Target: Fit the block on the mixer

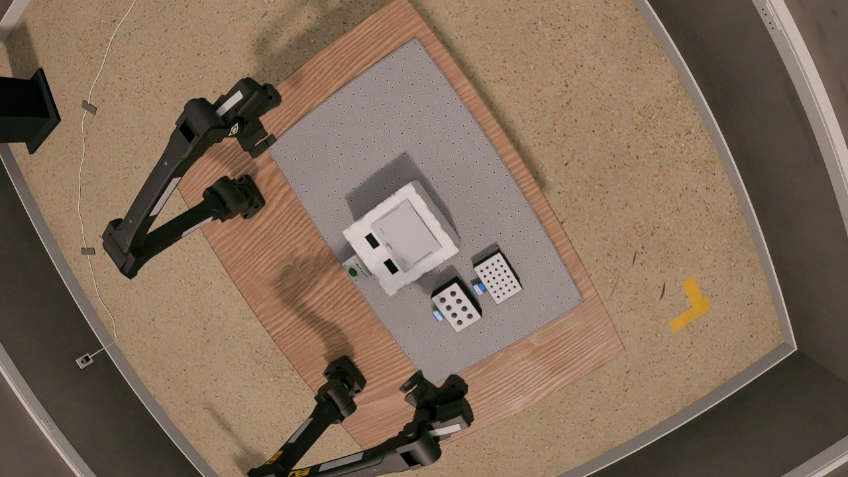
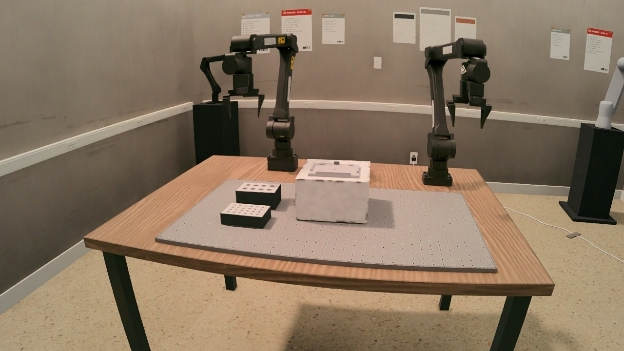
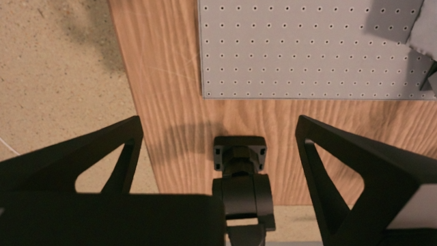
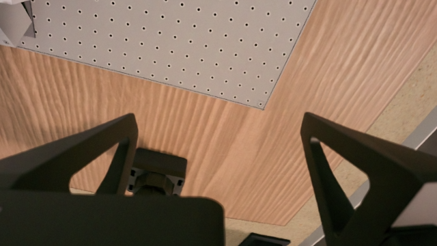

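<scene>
The white mixer (image 1: 385, 281) (image 2: 332, 198) (image 3: 425, 37) stands on the perforated board, its grey top plate (image 1: 409, 234) (image 2: 336, 169) bare. A block with many small holes (image 1: 497, 277) (image 2: 245, 209) and a block with fewer, larger holes (image 1: 456, 305) (image 2: 258, 187) stand beside the mixer. Blue levers (image 1: 478, 289) (image 1: 438, 315) show on them; their print is too small to read. My left gripper (image 1: 264, 146) (image 2: 467, 126) (image 3: 219, 124) is open and empty, high near one board corner. My right gripper (image 1: 413, 380) (image 2: 244, 116) (image 4: 219, 121) is open and empty, high near another corner, away from the blocks.
The grey perforated board (image 1: 415, 89) (image 2: 427, 240) (image 3: 273, 78) (image 4: 191, 61) lies on the wooden table (image 1: 284, 237) (image 2: 144, 209). A control piece with a green button (image 1: 352, 271) sticks out at the mixer's front. The two arm bases stand along one table edge.
</scene>
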Robot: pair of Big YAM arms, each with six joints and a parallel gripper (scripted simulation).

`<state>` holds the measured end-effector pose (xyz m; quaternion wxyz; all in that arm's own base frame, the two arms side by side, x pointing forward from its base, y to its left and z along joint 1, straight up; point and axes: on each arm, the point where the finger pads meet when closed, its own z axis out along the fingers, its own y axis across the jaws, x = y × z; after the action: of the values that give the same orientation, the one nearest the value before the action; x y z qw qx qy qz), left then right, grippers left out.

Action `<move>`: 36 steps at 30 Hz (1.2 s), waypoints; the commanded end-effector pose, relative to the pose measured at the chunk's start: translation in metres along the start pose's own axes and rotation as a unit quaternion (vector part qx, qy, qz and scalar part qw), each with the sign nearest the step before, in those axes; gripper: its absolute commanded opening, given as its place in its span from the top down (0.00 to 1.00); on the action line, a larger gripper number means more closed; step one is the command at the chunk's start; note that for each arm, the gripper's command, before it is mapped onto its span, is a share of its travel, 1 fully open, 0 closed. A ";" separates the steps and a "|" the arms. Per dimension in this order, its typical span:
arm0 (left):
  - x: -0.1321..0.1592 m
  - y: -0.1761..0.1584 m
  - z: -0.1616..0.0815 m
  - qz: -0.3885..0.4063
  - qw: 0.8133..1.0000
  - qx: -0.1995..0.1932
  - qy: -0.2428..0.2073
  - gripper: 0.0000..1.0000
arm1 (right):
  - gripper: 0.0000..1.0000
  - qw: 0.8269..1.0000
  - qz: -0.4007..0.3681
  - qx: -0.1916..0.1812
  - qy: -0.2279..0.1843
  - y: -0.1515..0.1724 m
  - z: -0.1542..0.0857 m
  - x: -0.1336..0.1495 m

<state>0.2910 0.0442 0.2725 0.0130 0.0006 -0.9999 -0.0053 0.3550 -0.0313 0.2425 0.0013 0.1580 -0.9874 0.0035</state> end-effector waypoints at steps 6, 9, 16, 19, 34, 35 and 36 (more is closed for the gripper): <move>-0.004 -0.001 0.007 0.000 1.000 0.002 0.007 0.00 | 0.00 0.993 -0.114 0.011 -0.022 -0.008 -0.018 -0.065; -0.006 -0.001 0.000 0.000 1.000 0.000 -0.003 0.00 | 0.00 0.990 -0.141 0.012 -0.022 -0.014 -0.018 -0.078; -0.007 0.000 -0.013 -0.001 1.000 -0.002 -0.022 0.00 | 0.00 0.982 -0.187 0.011 -0.019 -0.013 -0.021 -0.097; -0.008 0.000 -0.020 -0.001 1.000 -0.004 -0.031 0.00 | 0.00 0.975 -0.221 0.012 -0.020 -0.014 -0.024 -0.115; -0.010 0.001 -0.028 -0.001 0.999 -0.005 -0.042 0.00 | 0.00 0.939 -0.344 0.014 -0.017 -0.022 -0.024 -0.176; -0.010 0.001 -0.028 -0.001 0.999 -0.005 -0.042 0.00 | 0.00 0.934 -0.355 0.017 -0.020 -0.022 -0.027 -0.183; -0.010 0.001 -0.028 -0.001 0.999 -0.005 -0.042 0.00 | 0.00 0.930 -0.366 0.019 -0.022 -0.023 -0.029 -0.189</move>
<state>0.2900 0.0441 0.2718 0.0137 0.0006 -0.9999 -0.0052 0.5118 -0.0044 0.2320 0.0141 0.4669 -0.8842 -0.0033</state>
